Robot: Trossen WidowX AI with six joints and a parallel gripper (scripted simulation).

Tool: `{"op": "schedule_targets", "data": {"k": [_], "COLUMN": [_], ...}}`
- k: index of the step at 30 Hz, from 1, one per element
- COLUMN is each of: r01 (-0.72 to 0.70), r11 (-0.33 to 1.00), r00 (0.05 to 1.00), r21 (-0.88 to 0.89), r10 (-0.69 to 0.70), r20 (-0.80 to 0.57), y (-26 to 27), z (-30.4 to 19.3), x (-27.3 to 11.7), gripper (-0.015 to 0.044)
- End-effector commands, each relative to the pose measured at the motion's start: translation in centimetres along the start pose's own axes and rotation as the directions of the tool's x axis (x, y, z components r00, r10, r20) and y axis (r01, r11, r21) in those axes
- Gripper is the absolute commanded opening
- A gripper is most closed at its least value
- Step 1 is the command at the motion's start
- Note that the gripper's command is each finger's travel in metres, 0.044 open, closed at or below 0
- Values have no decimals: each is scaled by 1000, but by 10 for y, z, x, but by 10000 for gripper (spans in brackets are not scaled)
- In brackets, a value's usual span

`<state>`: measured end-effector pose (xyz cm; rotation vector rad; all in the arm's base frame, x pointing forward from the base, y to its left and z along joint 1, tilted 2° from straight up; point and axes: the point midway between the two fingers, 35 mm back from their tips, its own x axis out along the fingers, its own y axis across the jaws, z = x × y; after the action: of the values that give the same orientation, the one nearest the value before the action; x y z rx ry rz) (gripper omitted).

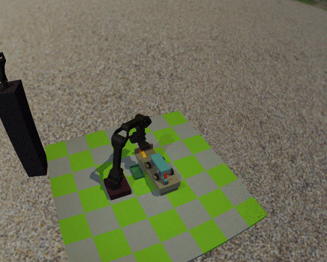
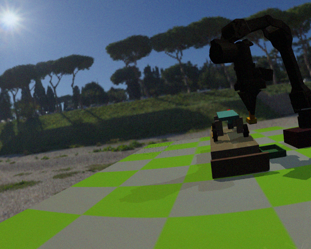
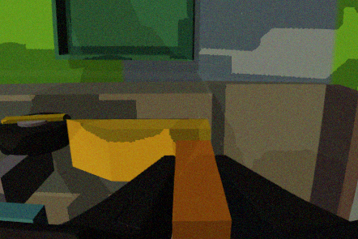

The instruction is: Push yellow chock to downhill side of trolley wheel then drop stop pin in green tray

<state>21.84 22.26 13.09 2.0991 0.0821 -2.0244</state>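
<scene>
Currently, jaws (image 1: pixel 143 149) (image 2: pixel 252 113) grip the chock (image 1: pixel 143 154) (image 2: pixel 251 120) (image 3: pixel 121 148) (ramp edge (image 1: pixel 141 163) (image 2: pixel 253 136) (image 3: pixel 162 88) below).

My base (image 1: pixel 124 192) (image 2: pixel 300 138) stands on the mat (image 1: pixel 160 222) (image 2: pixel 139 200) (image 3: pixel 28 6), with the ramp (image 1: pixel 172 183) (image 2: pixel 233 147) (image 3: pixel 275 120) before me, running left to right. The tray (image 1: pixel 136 171) (image 2: pixel 274 151) (image 3: pixel 121 14) lies between us, just beside the ramp. On the ramp sits the trolley (image 1: pixel 159 162) (image 2: pixel 227 114) (image 3: pixel 20 211), the stop pin (image 1: pixel 165 175) (image 2: pixel 228 110) at its right end. An end board (image 1: pixel 151 146) (image 2: pixel 240 165) (image 3: pixel 330 144) closes the ramp's left end. Between my claw's fingers (image 1: pixel 144 145) (image 2: pixel 252 114) I have the chock (image 1: pixel 143 154) (image 2: pixel 251 120) (image 3: pixel 121 148), left of the trolley. Behind me stands a pedestal (image 1: pixel 17 126).
</scene>
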Motion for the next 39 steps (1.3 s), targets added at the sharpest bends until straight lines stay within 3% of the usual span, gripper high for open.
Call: {"op": "schedule_targets", "data": {"k": [1, 28, 39], "r01": [4, 4, 3], "r11": [1000, 1000, 1000], "r00": [1000, 1000, 1000], "r21": [-2, -2, -2], "r10": [-4, -4, -3], "r20": [-12, -12, -12], "y": [-1, -1, 5], "z": [-9, -10, -11], "x": [-2, 62, 61], "gripper": [0, 0, 0]}}
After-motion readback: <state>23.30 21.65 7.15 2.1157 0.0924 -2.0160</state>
